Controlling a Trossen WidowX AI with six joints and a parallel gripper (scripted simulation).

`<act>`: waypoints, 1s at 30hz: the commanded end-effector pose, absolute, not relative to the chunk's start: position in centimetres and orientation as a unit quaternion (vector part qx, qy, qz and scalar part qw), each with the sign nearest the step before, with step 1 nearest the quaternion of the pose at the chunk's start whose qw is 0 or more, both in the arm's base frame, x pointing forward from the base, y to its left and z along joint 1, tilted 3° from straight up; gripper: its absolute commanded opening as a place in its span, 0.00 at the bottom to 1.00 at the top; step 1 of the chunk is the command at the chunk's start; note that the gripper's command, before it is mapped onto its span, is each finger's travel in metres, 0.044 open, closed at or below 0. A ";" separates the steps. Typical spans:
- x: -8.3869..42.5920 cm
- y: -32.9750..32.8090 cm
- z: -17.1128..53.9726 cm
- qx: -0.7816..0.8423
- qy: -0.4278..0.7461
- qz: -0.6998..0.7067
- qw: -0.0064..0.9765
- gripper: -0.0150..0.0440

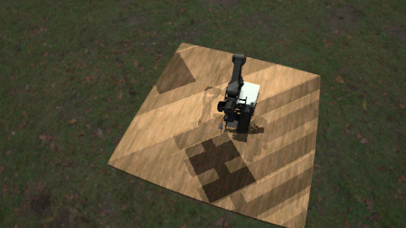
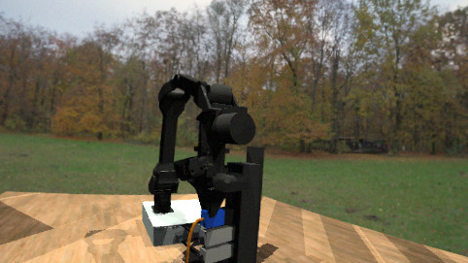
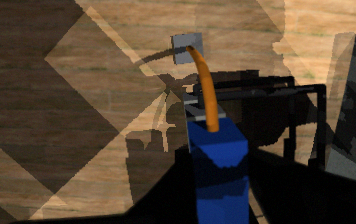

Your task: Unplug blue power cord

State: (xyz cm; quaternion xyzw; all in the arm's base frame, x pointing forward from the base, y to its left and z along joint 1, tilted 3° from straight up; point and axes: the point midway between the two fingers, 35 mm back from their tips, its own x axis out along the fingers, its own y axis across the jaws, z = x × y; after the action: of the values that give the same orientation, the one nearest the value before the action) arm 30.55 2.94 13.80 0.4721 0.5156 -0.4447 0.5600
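Clearly clamped on the blue plug [image 3: 218, 165] — hand [image 2: 212, 202] pinching it from both sides, dark fingers flanking the blue block at the bottom of the wrist view. Held the plug at about 6 o'clock in that view, with the orange cord [image 3: 206, 87] rising out of its top and curving toward 12 o'clock, ending at a small grey square block [image 3: 187, 48] lying on the worktop [image 3: 100, 75]. Showed a dark frame [image 3: 280, 92] just behind the plug, toward 3 o'clock.

Seen from the exterior view: plug [image 2: 213, 218] sitting low beside a tall black post [image 2: 250, 203], grey power strip [image 2: 217, 242] directly under it, cord [image 2: 190, 239] dropping from the plug toward 7 o'clock. Could not tell whether the plug was touching the strip or just above it. Stood the arm's base on a white-topped box [image 2: 182, 211] at about 9 o'clock from the plug.

From the top view — arm [image 1: 236, 84] folded down over the striped wooden worktop [image 1: 168, 113], hand and plug too small to make out there.
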 end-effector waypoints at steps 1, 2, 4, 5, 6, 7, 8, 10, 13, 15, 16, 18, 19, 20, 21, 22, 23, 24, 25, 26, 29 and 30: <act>30.6 2.8 13.8 0.472 0.515 -0.445 0.560 0.25; 30.6 2.7 13.9 0.472 0.515 -0.445 0.560 0.25; 30.7 2.4 13.9 0.472 0.515 -0.445 0.560 0.25; 30.7 2.3 13.9 0.472 0.515 -0.445 0.560 0.25; 30.8 2.1 13.9 0.472 0.515 -0.445 0.560 0.25; 30.8 2.0 13.9 0.472 0.515 -0.445 0.560 0.25; 30.9 1.8 13.9 0.472 0.515 -0.445 0.560 0.25; 30.9 1.5 13.9 0.472 0.515 -0.445 0.560 0.25; 31.0 1.0 13.9 0.472 0.515 -0.445 0.560 0.25; 31.1 0.7 13.9 0.472 0.515 -0.445 0.560 0.25; 31.1 0.6 13.9 0.472 0.515 -0.445 0.560 0.25; 31.2 0.2 13.9 0.472 0.515 -0.445 0.560 0.25; 31.2 0.1 13.9 0.472 0.515 -0.445 0.560 0.25; 31.2 -0.1 14.0 0.472 0.515 -0.445 0.560 0.25; 31.2 -0.2 14.0 0.472 0.515 -0.446 0.560 0.25; 31.3 -0.4 14.0 0.472 0.515 -0.446 0.560 0.25; 31.3 -0.6 14.0 0.472 0.515 -0.446 0.560 0.25; 31.3 -0.7 14.0 0.472 0.515 -0.446 0.560 0.25; 31.3 -0.9 14.0 0.472 0.514 -0.446 0.560 0.25; 31.3 -1.1 14.0 0.472 0.514 -0.446 0.560 0.25; 31.3 -1.6 14.1 0.472 0.514 -0.446 0.561 0.25; 31.3 -1.7 14.1 0.472 0.514 -0.446 0.561 0.25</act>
State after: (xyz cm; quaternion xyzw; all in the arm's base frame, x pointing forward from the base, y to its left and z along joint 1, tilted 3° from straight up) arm 30.96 1.32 13.80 0.4754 0.5408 -0.4201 0.5524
